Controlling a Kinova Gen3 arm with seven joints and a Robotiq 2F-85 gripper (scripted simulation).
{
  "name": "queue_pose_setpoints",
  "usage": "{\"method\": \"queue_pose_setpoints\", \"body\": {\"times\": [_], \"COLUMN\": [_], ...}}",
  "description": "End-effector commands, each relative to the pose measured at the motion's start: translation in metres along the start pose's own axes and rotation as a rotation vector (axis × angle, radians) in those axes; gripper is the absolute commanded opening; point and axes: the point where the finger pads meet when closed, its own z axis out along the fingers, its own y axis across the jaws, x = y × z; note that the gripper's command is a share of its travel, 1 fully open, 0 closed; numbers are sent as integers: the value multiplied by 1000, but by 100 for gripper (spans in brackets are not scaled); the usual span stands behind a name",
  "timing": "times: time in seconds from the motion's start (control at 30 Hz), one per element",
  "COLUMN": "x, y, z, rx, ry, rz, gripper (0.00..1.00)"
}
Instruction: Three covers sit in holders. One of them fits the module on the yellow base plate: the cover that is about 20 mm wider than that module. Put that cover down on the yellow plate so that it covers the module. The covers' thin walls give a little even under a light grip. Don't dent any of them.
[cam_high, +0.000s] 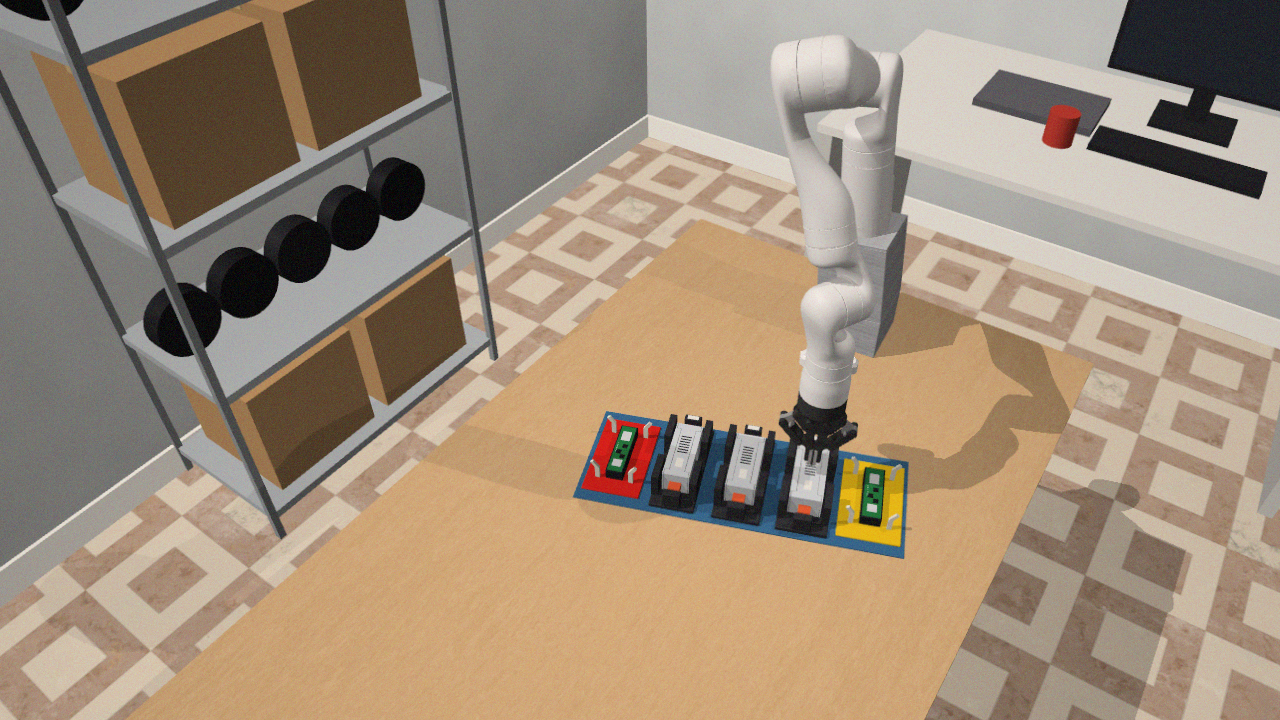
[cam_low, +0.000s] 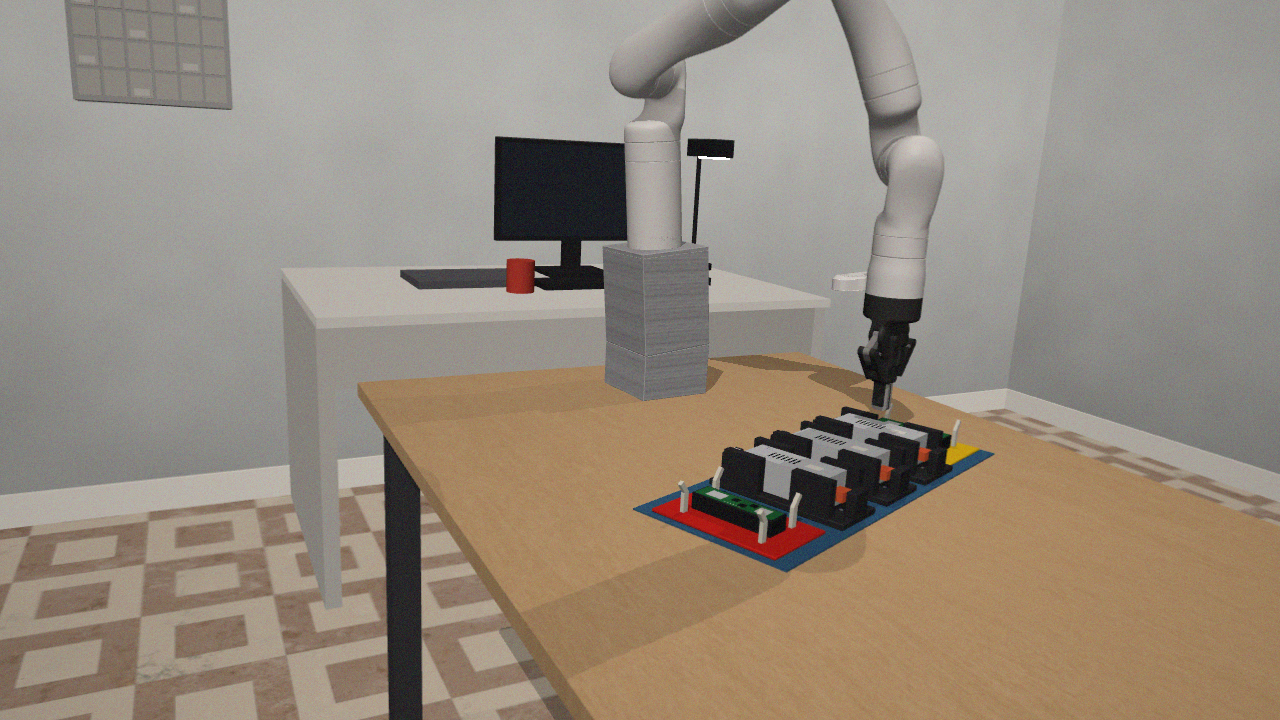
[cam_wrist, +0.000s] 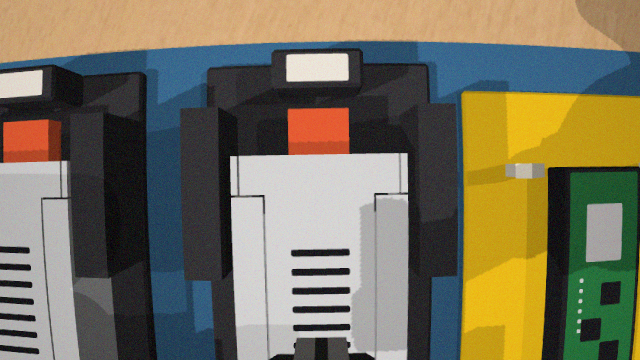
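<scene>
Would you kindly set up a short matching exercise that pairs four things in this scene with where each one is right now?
Things:
1. gripper
2. module
3. red cup
4. black discs

Places:
A. on the white desk
B. on the yellow base plate
C. shut, above the cover beside the yellow plate
D. on the middle shelf of the rack

Pairs: 1-C, 2-B, 3-A, 4-D
</scene>
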Motion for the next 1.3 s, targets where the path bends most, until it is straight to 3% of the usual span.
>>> {"method": "queue_pose_setpoints", "body": {"times": [0.0, 0.77, 0.8, 1.27], "x": [-1, -1, -1, -1], "y": [0, 0, 0, 0], "z": [-1, -1, -1, -1], "rx": [0, 0, 0, 0], "ry": [-2, -2, -2, -2], "rz": [0, 0, 0, 0], "gripper": [0, 0, 100, 100]}}
